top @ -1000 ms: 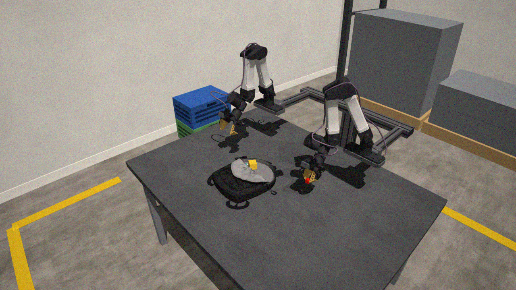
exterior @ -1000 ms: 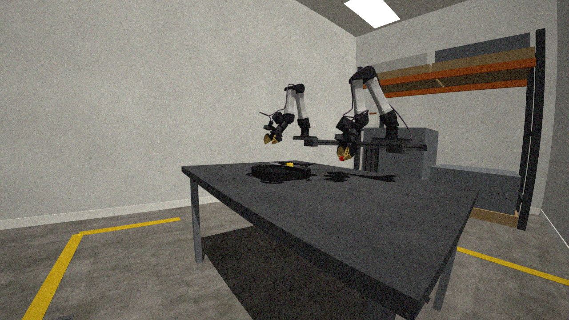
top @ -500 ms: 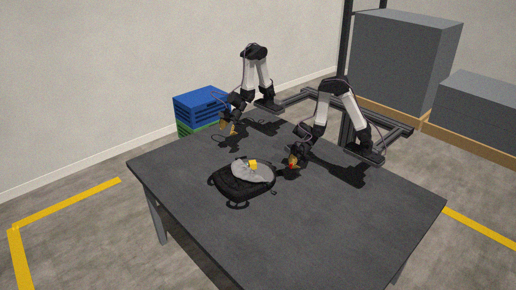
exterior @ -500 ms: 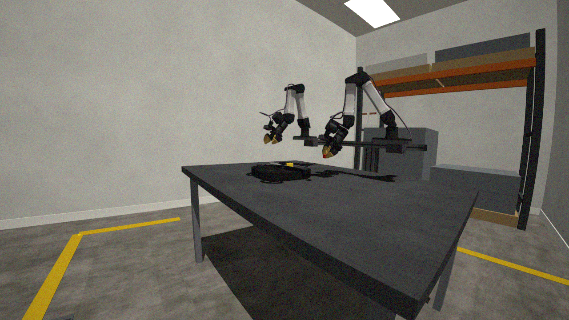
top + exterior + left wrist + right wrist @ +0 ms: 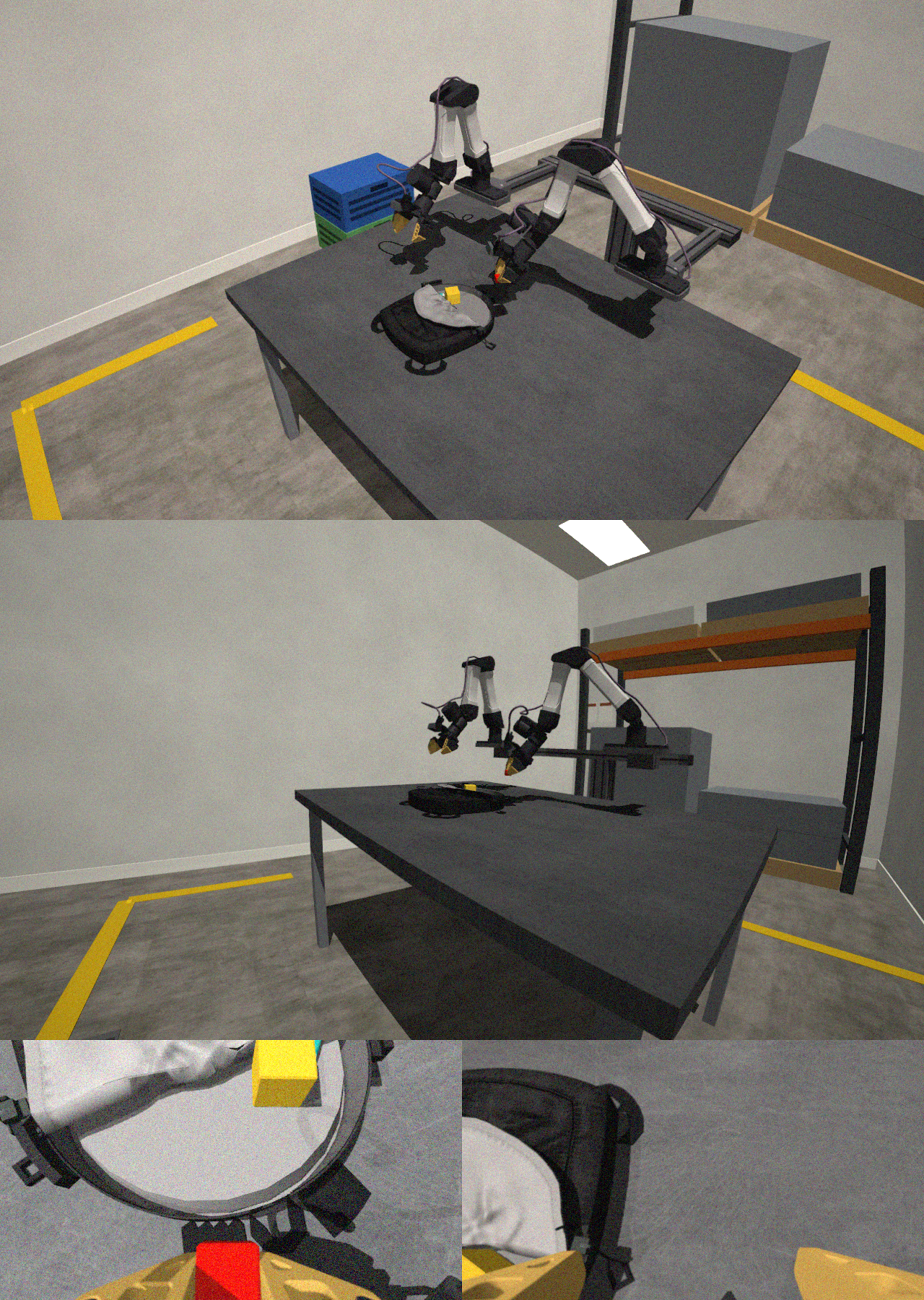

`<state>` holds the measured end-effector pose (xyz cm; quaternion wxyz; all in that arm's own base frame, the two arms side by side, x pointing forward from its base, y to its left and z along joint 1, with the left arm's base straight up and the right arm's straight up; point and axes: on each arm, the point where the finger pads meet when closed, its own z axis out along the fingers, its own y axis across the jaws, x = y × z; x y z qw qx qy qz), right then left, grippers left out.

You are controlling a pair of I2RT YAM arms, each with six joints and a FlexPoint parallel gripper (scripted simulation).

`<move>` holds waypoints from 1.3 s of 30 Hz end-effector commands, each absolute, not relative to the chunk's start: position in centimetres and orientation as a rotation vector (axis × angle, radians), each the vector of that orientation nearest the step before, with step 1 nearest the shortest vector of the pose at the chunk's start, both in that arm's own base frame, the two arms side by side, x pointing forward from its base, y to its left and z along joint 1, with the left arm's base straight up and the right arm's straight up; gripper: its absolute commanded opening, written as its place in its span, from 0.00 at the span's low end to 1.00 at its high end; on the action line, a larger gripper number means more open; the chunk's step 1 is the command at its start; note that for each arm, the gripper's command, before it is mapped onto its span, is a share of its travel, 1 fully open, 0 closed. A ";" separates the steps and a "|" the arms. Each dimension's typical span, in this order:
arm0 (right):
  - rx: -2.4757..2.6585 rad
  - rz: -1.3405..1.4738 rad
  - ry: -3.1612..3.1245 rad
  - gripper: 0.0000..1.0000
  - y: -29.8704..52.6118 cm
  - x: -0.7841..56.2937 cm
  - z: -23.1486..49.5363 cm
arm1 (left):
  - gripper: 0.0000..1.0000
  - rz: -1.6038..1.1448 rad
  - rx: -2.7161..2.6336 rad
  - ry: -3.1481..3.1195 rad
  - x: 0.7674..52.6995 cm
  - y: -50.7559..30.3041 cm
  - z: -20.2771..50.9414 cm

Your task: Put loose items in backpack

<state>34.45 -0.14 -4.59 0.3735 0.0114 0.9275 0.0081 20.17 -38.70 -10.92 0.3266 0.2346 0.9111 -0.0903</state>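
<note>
The black backpack (image 5: 416, 339) (image 5: 445, 802) (image 5: 592, 1123) lies on the table, its grey flap (image 5: 439, 313) (image 5: 101, 1062) (image 5: 509, 1184) folded loosely across part of the opening. A yellow block (image 5: 452, 295) (image 5: 470, 786) (image 5: 285, 1067) (image 5: 467, 1269) is in the opening beside the flap's edge. A small cyan item (image 5: 442, 295) (image 5: 317, 1045) shows partly behind it. My left gripper (image 5: 499, 278) (image 5: 510, 770) (image 5: 227, 1263) is shut on a red block, held above the table just outside the backpack's rounded rim. My right gripper (image 5: 408, 231) (image 5: 439, 750) (image 5: 689, 1259) is open and empty, raised above the table.
The dark table (image 5: 581, 401) (image 5: 548, 869) extends past the backpack on all sides. Black straps and buckles stick out around the backpack. Blue and green crates (image 5: 362, 193) stand on the floor behind the table. Grey boxes (image 5: 710, 110) stand behind the arm mounts.
</note>
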 end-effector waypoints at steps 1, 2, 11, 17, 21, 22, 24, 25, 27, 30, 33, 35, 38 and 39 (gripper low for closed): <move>0.029 0.023 2.342 0.90 -0.4 35.2 -3.7 | 0.13 -0.205 0.647 2.400 20.7 -38.7 -11.8; 0.029 0.023 2.342 0.90 -0.4 35.2 -3.7 | 0.13 -0.205 0.647 2.400 20.7 -38.7 -11.8; 0.029 0.023 2.342 0.90 -0.4 35.2 -3.7 | 0.13 -0.221 0.641 2.379 20.7 -39.1 -13.9; 0.029 0.023 2.342 0.90 -0.4 35.2 -3.7 | 0.13 -0.221 0.639 2.380 20.6 -39.0 -15.5; 0.029 0.023 2.342 0.90 -0.4 35.2 -3.7 | 0.13 -0.280 0.612 2.347 21.2 -40.6 -13.1; 0.029 0.023 2.342 0.90 -0.4 35.2 -3.7 | 0.13 -0.280 0.612 2.347 21.3 -40.7 -13.1; 0.029 0.023 2.342 0.90 -0.4 35.2 -3.7 | 0.13 -0.281 0.610 2.347 21.3 -40.8 -13.1; 0.029 0.023 2.342 0.90 -0.4 35.2 -3.7 | 0.13 -0.281 0.610 2.348 21.4 -40.8 -13.1; 0.029 0.023 2.342 0.90 -0.4 35.2 -3.7 | 0.13 -0.281 0.609 2.348 21.4 -40.8 -13.1; 0.029 0.023 2.342 0.90 -0.4 35.2 -3.7 | 0.13 -0.229 0.631 2.382 20.8 -39.4 -14.9; 0.029 0.023 2.342 0.90 -0.4 35.2 -3.7 | 0.13 -0.229 0.631 2.382 20.8 -39.4 -14.9; 0.029 0.023 2.342 0.90 -0.4 35.2 -3.7 | 0.13 -0.279 0.610 2.350 21.5 -40.8 -13.0; 0.029 0.023 2.342 0.90 -0.4 35.2 -3.7 | 0.13 -0.260 0.613 2.364 21.5 -40.5 -12.9; 0.029 0.023 2.342 0.90 -0.4 35.2 -3.7 | 0.13 -0.261 0.616 2.364 21.4 -40.6 -12.9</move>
